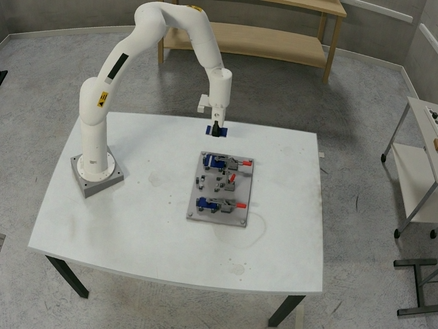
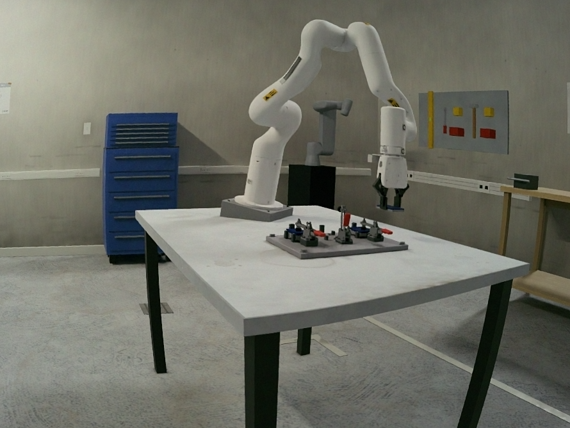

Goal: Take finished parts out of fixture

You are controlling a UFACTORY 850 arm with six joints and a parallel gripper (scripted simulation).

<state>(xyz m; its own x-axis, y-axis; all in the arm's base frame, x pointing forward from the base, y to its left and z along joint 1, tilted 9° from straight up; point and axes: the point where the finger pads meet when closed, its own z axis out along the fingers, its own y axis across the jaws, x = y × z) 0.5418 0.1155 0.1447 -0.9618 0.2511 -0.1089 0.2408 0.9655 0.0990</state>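
1. The tool, clamped on a blue part, hangs above bare counter near the far edge, apart from the fixture plate.
2. On the plate, the raised middle clamp handle stands tallest.
3. The arm's base blocks the counter's left side.

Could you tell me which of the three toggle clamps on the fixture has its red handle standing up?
The middle clamp: its red handle points upward over an empty station, while the two outer clamps lie flat, each holding a blue part.
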